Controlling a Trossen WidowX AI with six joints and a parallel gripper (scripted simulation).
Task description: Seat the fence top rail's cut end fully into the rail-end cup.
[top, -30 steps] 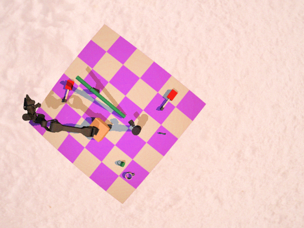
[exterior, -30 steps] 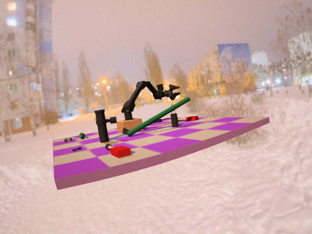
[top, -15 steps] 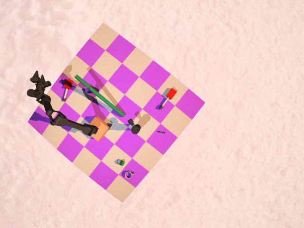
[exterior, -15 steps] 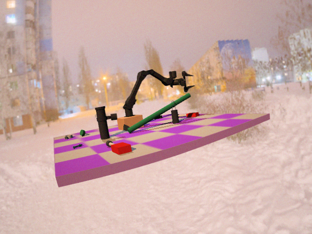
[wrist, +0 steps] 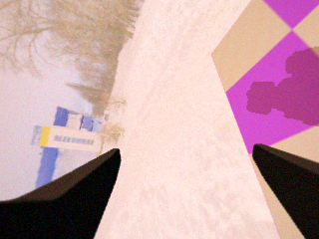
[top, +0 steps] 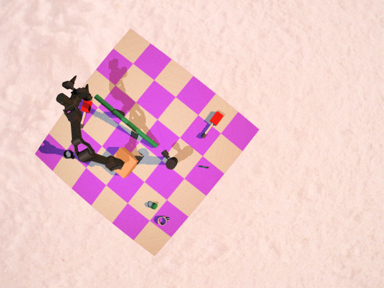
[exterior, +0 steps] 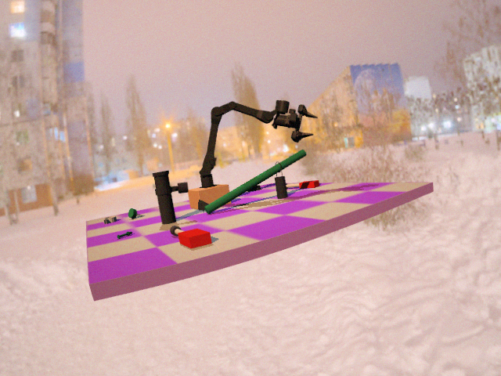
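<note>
The arm (top: 74, 123) (exterior: 210, 141) arches high from its block, carrying the tool (top: 81, 81) (exterior: 315, 125) (wrist: 184, 151), fingers spread apart on nothing, probably to approach the rail's raised end. The rail (top: 125, 120) (exterior: 254, 182) slants through the loop, which props it; its low end lies outside the cup (top: 165, 153) (exterior: 183, 187).

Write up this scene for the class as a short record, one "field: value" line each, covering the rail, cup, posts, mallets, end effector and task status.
Rail: green pole, slanted, lower end near the big post
Big post: black, upright
Cup: on the big post's side, without the rail
Short post: black, upright, wire loop around the rail
Mallets: two, red-headed and
End effector: open, holding nothing
Status: rail unseated
</note>
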